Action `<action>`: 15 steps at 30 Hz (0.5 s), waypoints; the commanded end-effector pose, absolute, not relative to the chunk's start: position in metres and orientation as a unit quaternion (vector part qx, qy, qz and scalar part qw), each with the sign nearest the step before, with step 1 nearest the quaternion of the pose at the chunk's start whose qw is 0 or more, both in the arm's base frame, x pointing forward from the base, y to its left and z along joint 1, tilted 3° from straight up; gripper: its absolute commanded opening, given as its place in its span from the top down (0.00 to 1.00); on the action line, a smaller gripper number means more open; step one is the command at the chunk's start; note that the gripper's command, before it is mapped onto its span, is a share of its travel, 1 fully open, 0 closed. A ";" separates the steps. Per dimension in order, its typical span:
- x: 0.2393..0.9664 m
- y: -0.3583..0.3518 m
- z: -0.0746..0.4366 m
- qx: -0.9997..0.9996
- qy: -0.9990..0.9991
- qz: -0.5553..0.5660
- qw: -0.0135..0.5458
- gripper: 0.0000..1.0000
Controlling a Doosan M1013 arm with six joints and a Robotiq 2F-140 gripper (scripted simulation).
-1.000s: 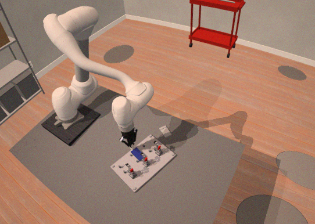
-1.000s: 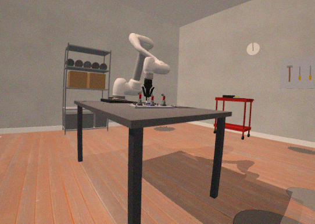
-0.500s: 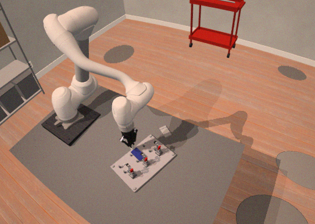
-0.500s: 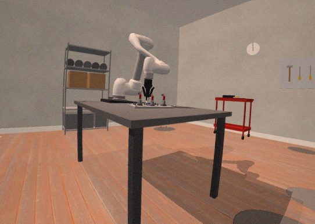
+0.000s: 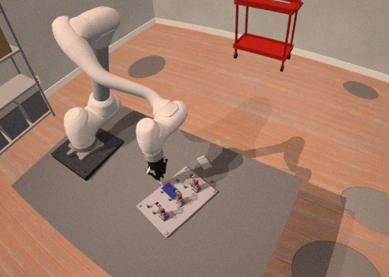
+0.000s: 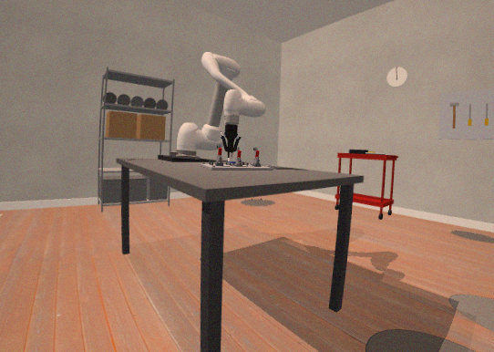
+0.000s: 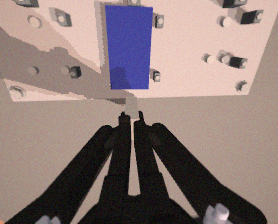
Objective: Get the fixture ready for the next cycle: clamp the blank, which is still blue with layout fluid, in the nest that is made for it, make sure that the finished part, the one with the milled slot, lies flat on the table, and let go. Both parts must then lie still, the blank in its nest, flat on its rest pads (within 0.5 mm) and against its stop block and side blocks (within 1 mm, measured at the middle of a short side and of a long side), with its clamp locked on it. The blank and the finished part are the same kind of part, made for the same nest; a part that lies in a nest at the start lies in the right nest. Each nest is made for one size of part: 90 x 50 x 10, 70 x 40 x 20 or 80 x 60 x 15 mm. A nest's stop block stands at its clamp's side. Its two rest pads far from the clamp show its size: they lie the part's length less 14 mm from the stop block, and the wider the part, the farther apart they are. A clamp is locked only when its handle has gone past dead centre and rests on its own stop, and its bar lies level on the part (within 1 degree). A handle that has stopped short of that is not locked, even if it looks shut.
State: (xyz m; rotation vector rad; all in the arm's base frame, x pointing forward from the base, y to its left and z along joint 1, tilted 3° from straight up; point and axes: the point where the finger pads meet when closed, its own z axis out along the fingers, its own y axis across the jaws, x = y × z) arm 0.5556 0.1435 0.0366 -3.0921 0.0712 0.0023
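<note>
Fingers pressed together with nothing between them, tips pointing down at the bench just short of the fixture plate's near edge. From the wrist view the gripper hangs over bare bench, and the blue blank lies directly ahead of the tips, its near short side close to them, its long axis running straight away along the line the fingers point. Judging by that line-up, the closed tips look set to nudge the blank lengthwise, deeper into its nest toward the clamp end.

Small blocks stand tight along the blank's right long side, and another sits off to the left with a gap I can't size. So sideways room is slim; the open way is forward along the length.

Farther on, three red-handled clamps stand on the plate; whether the one serving the blank is locked is too small to tell, though it does not look laid over the blue face. Beyond the plate, a pale grey block, probably the finished part, lies on the bench well apart from the fixture. No slot can be made out at this size.
</note>
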 end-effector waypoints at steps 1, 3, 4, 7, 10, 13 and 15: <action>0.553 0.146 0.038 -0.999 0.024 0.000 0.026 1.00; 0.553 0.146 0.044 -0.999 0.024 0.000 0.026 1.00; 0.553 0.145 0.048 -0.999 0.024 0.000 0.026 1.00; 0.553 0.145 0.063 -0.999 0.024 0.000 0.026 1.00; 0.553 0.144 0.074 -0.999 0.024 0.000 0.026 1.00; 0.553 0.144 0.076 -0.999 0.024 0.000 0.026 1.00; 0.553 0.144 0.076 -0.999 0.024 0.000 0.026 1.00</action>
